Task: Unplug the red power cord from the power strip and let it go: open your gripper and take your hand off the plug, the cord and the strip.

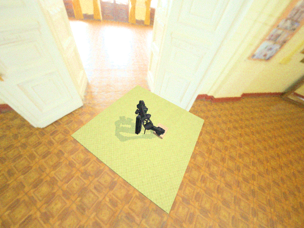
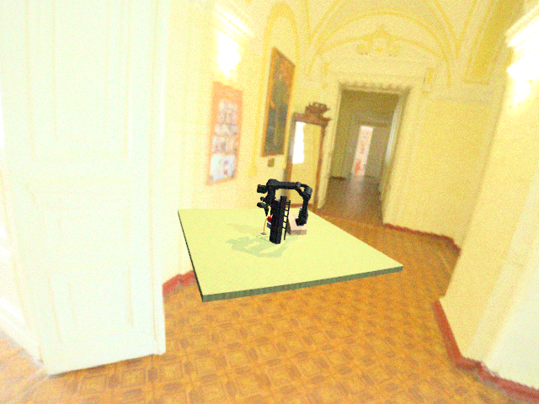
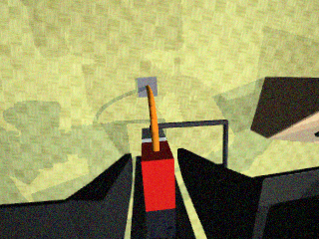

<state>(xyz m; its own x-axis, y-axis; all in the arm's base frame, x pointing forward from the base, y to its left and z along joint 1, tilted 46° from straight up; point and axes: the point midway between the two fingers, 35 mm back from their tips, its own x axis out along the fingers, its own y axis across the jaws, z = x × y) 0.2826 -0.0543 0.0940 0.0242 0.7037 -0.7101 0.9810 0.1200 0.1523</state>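
Note:
The red plug (image 2: 269, 218) (image 3: 159, 184) is beside the tall black upright block (image 1: 138, 125) (image 2: 276, 222), which looks like the power strip. Whether the plug is seated in it cannot be told. The orange cord (image 3: 153, 117) runs from the plug to a small grey square (image 3: 141, 86) on the mat. My gripper (image 2: 266, 212) (image 3: 155, 156) is partly open, pointing down over the plug. The plug shows between its black fingers in the wrist view, with a gap on each side. The plug is hidden in the top view.
My arm rises from a pinkish block (image 1: 165, 128) (image 2: 297, 231) on the green mat (image 1: 152, 166) (image 2: 243, 273). A thin dark frame (image 2: 287, 219) (image 3: 226, 144) stands beside the black block, close to the right finger in the wrist view.

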